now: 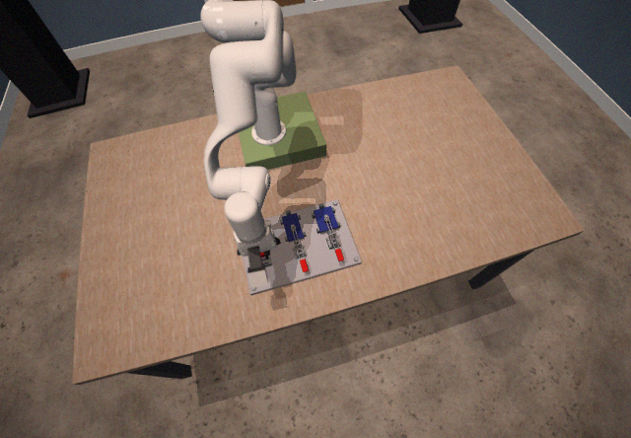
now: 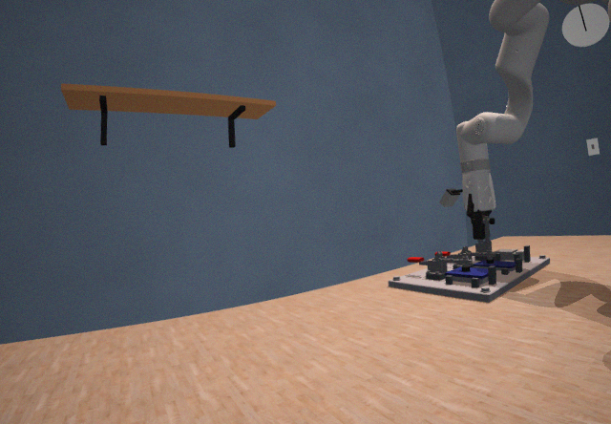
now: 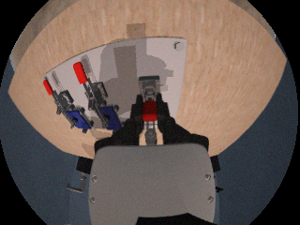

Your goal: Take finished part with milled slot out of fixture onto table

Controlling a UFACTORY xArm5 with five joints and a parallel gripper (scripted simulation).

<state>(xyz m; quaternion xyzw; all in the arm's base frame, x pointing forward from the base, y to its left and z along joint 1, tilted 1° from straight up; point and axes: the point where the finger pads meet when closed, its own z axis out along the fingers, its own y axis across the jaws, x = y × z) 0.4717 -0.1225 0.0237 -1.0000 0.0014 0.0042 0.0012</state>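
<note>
A grey fixture plate (image 1: 349, 244) (image 2: 444, 288) (image 3: 171, 56) lies near the table's front edge. Two blue blanks (image 1: 291, 222) (image 1: 324, 217) (image 3: 78, 119) (image 3: 111, 114) sit in its middle and right nests. Their toggle clamps lie down over them, red handles (image 1: 304, 265) (image 1: 338, 255) (image 3: 81, 71) (image 3: 48, 86) pointing to the front. My gripper (image 1: 262, 257) (image 2: 481, 247) (image 3: 149, 101) stands upright over the left nest. It is shut on the red handle of the left clamp (image 3: 150, 109) (image 1: 263, 254). The slotted finished part is hidden under the gripper and arm.
The arm's green base block (image 1: 301, 135) stands behind the fixture on the wooden table (image 1: 433, 168) (image 2: 246, 360). A wall shelf (image 2: 162, 101) hangs far off in the exterior view.
</note>
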